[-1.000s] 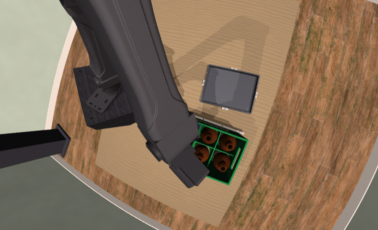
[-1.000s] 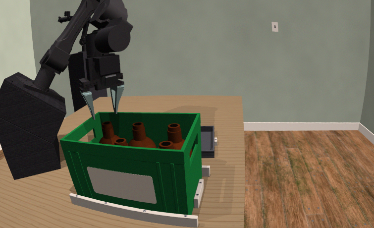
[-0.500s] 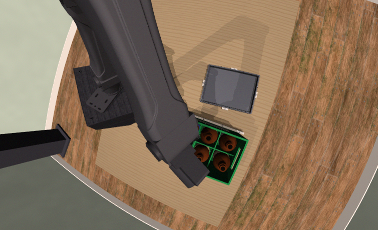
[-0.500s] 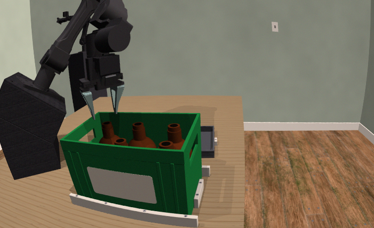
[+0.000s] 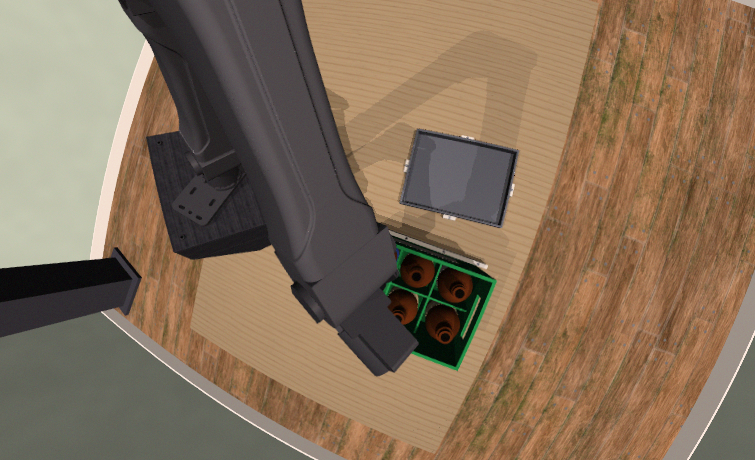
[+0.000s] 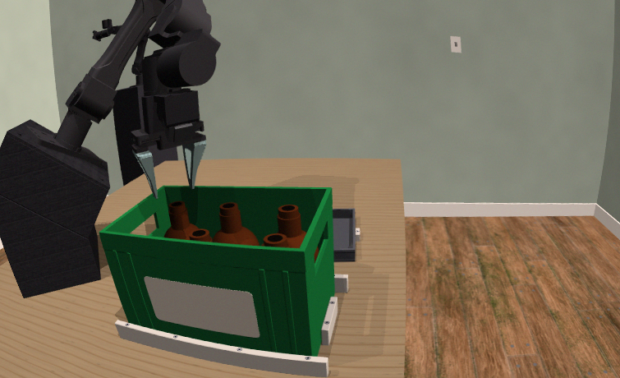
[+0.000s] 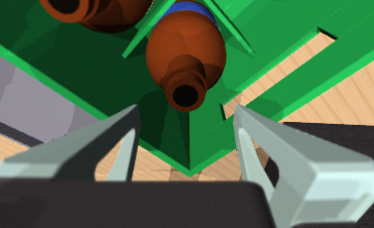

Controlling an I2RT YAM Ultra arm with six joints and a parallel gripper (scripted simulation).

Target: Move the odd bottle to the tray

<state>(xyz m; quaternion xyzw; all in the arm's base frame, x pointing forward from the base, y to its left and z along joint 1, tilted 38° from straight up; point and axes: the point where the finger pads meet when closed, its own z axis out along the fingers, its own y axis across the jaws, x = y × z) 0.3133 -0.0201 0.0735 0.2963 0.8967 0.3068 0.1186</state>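
The green crate holds several brown bottles; in the exterior view a back-left bottle, a back-middle bottle and a back-right bottle show their necks, and two front ones show little more than their mouths. I cannot tell which neck differs. My gripper is open and empty, pointing down over the crate's corner by the back-left bottle. In the wrist view a bottle with a blue band stands ahead of the fingertips, its mouth between them in the picture. The grey tray holds nothing.
White strips lie along the crate's foot, and small white blocks sit around the tray. Green dividers split the crate inside. The arm hides part of the crate in the top view. The robot's dark base block stands beside the crate.
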